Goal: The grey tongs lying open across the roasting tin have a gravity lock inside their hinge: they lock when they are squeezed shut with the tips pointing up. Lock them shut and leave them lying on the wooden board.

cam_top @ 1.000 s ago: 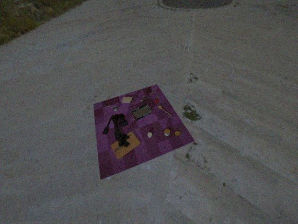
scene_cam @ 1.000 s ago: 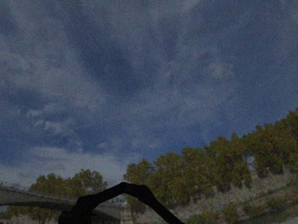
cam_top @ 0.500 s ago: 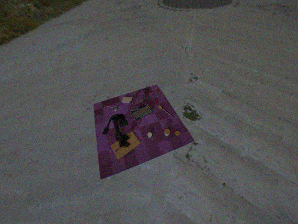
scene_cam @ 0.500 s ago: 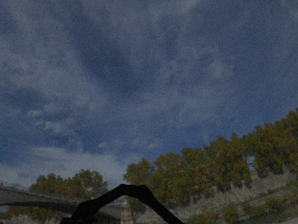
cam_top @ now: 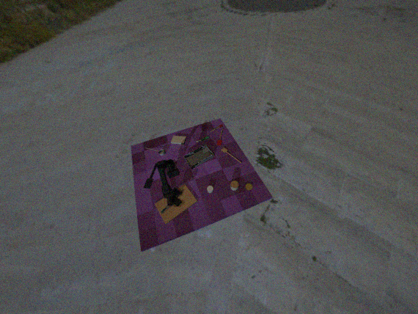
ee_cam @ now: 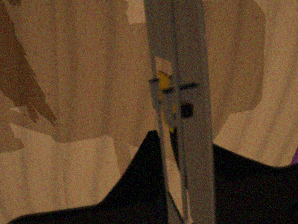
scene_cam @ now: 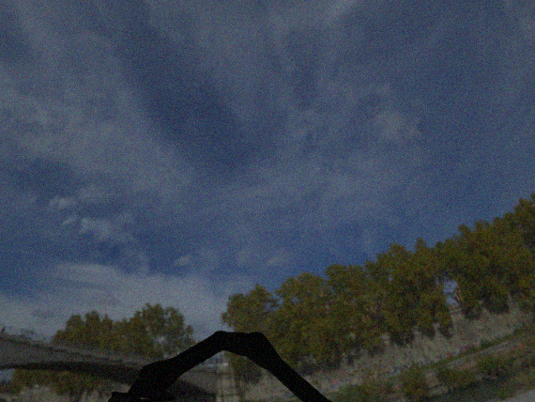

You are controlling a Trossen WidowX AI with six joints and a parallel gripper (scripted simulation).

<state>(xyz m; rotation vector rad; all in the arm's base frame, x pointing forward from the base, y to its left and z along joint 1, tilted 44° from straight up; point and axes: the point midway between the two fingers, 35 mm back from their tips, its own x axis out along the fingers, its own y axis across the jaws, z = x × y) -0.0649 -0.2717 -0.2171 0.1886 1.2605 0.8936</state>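
The grey tongs lie low over the wooden board, with their arms almost together. A yellow part and a dark square show near their hinge in the wrist view. My gripper is over the board, its black fingers close on both sides of the tongs; it looks shut on them. Whether the lock is engaged cannot be seen. The roasting tin stands further back with no tongs visible on it. The exterior view shows only the arm and the background, not the tongs.
A white cup, an orange-topped jar and a yellow round thing stand right of the board. A wooden utensil, red-ended tongs, a pale block and a small pan lie further back.
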